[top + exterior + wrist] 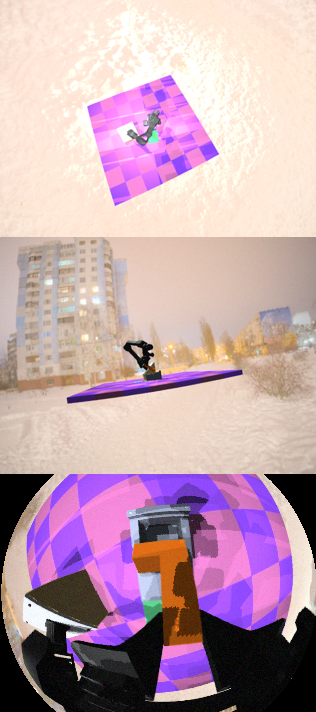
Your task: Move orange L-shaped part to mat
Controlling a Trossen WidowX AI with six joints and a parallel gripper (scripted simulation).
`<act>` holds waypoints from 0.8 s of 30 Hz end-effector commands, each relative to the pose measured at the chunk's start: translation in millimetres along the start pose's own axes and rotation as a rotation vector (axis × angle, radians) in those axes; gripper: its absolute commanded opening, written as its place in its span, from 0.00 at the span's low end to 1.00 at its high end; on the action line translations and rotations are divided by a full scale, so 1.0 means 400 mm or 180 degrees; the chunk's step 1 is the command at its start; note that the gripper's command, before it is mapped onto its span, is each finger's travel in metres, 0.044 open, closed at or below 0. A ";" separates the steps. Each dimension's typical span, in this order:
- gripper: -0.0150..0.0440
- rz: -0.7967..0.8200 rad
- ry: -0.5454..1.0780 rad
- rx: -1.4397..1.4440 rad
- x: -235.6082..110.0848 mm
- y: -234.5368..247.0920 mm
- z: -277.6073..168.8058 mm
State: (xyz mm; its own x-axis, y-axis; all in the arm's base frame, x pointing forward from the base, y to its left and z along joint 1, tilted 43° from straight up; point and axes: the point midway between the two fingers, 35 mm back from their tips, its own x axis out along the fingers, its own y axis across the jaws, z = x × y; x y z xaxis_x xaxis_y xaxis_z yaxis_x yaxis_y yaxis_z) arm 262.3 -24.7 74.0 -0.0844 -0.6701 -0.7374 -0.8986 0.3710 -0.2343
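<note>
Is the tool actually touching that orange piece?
Touching. In the wrist view the tool is closed on the orange L-shaped part's near end, lifted above the grey tray.

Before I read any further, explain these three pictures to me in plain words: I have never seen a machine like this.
The dark jointed thing is a single robot arm with a two-fingered gripper at its end. It stands on a purple and pink checkered board.

One picture looks down from high above, one looks from the side at a distance, and the round one comes from a camera on the arm's wrist, looking past the jaws.

On the board sit a grey tray and, beside it, a green mat. The jaws are shut on one end of an orange L-shaped part. In the side picture that part hangs tilted above the tray. It is not yet on the mat.
</note>
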 end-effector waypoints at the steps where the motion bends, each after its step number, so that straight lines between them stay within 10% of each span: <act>1: 0.25 -0.0016 0.0006 -0.0011 -0.001 0.005 -0.050; 24: 0.25 -0.0016 0.0018 -0.0015 -0.001 0.024 -0.283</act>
State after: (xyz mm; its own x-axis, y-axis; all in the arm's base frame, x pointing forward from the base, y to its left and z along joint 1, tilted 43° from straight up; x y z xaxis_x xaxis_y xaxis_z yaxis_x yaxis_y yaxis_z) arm 214.3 -85.0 134.4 -0.0847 -0.6718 -0.7359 -0.8992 0.3697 -0.2340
